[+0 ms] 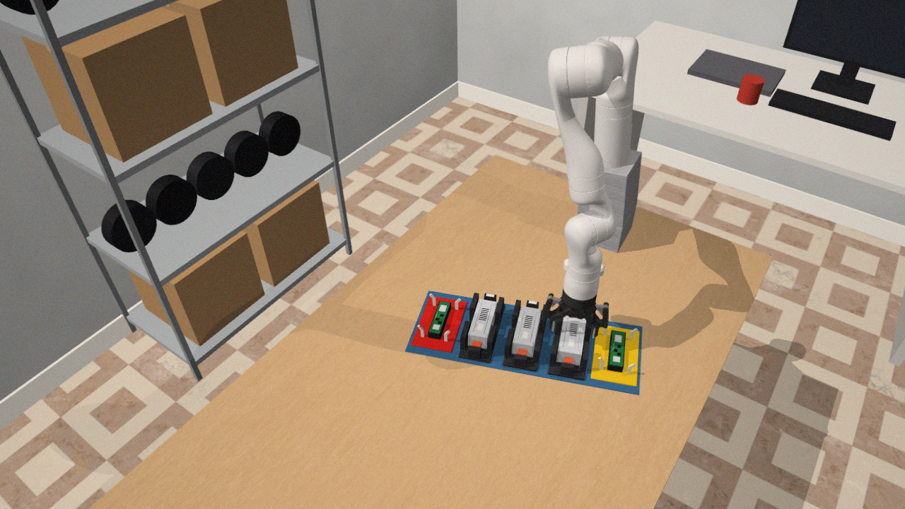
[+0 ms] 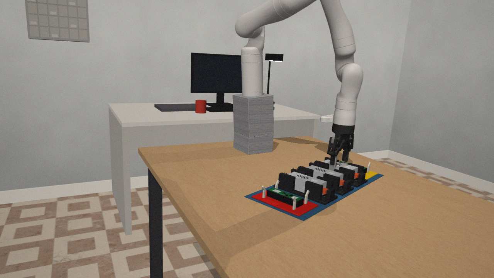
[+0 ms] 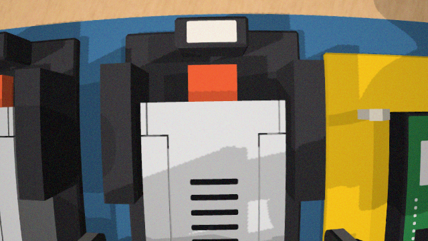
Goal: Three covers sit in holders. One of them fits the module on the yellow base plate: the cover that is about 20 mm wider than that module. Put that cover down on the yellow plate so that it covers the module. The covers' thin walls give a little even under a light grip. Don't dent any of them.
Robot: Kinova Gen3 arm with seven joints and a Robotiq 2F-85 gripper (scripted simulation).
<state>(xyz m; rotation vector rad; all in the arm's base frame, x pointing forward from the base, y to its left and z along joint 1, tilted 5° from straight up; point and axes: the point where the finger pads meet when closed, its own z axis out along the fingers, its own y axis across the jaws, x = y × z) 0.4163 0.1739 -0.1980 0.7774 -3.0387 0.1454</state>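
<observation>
Three grey covers sit in black holders on a blue mat [image 1: 616, 387]: a left cover [image 1: 482, 324] [image 2: 303, 181], a middle cover [image 1: 526, 327] [image 2: 321, 171] and a right cover [image 1: 569, 338] [image 3: 214, 140]. The yellow plate [image 1: 607, 376] [image 2: 371, 175] [image 3: 348, 150] lies right of them and bears a green module [image 1: 615, 349] [image 3: 418, 150]. My gripper [image 1: 575, 319] [image 2: 336, 160] is open and empty. It is lowered over the back part of the right cover, with a finger on each side of it. In the wrist view only the fingertips show, at the bottom edge.
A red plate [image 1: 425, 338] [image 2: 276, 202] with another green module [image 1: 439, 318] lies at the mat's left end. The arm's grey pedestal [image 1: 616, 202] [image 2: 252, 124] stands at the table's back. A shelf rack [image 1: 189, 158] stands to the left, and a desk [image 1: 727, 126] stands behind.
</observation>
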